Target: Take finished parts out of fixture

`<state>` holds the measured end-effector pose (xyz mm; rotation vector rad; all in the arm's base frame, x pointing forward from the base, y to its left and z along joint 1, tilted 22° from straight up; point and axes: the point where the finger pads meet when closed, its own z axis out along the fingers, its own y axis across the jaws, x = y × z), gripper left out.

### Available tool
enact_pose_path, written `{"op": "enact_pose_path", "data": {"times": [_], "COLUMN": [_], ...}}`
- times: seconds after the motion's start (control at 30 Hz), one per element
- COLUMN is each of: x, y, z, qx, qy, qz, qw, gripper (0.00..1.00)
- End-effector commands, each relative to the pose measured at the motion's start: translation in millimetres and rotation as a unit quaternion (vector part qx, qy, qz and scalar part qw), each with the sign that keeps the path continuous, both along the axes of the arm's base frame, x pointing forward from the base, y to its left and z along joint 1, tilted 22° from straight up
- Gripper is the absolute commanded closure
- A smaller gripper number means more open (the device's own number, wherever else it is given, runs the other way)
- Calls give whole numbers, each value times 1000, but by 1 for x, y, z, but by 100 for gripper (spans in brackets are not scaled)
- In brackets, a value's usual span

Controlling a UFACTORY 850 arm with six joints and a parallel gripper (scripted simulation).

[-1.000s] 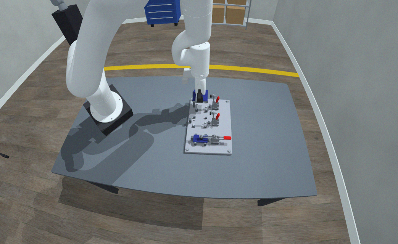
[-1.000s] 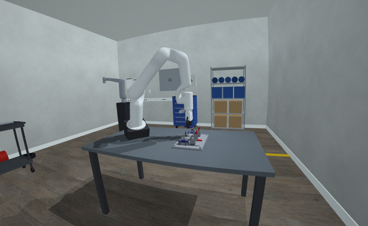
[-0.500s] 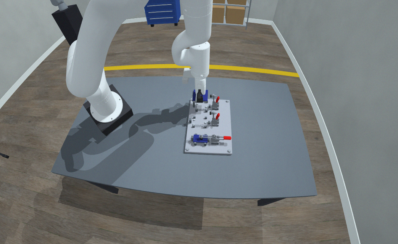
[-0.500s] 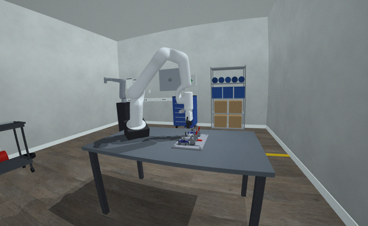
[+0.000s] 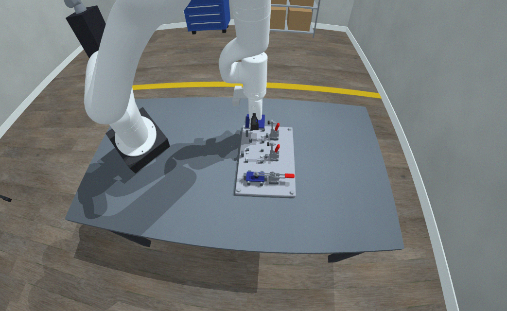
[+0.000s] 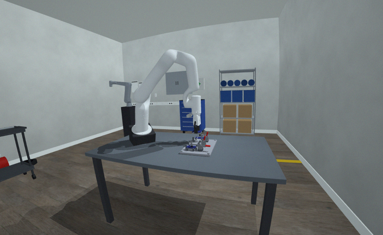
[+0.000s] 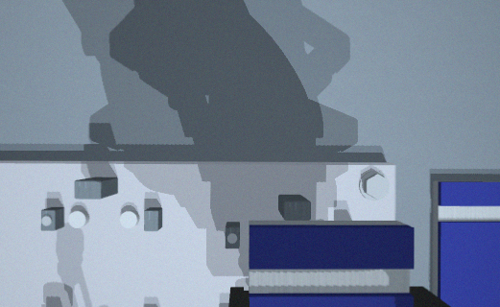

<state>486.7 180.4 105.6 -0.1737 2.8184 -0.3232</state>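
Observation:
My gripper (image 5: 253,123) is shut on a blue part with a pale milled slot (image 7: 331,259), just above the far end of the white fixture plate (image 5: 266,162). A second blue slotted part (image 7: 478,240) lies on the table just past that end of the plate. The two far clamps (image 5: 275,127) (image 5: 275,148) stand with their red handles up, and their stations are empty. At the near station a blue blank (image 5: 254,177) sits under a clamp whose red handle (image 5: 289,175) lies flat. The fingertips barely show at the bottom edge of the wrist view.
The arm's black base (image 5: 137,145) stands on the table's left side. Small stops and pins (image 7: 97,187) stick up from the plate. A shelf with boxes (image 6: 237,100) and a blue drawer cabinet (image 6: 188,116) stand behind the table.

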Motion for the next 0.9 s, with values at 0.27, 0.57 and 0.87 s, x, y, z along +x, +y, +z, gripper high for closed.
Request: {"op": "enact_pose_path", "data": {"times": [0.27,0.57,0.87], "x": [-1,-2,-4], "y": [15,28,48], "z": [-3,-6,-11], "qx": [0,0,0], "qy": [-1,-1,-1], "qz": [0,0,0], "qw": [1000,1000,1000], "gripper": [100,100,100]}}
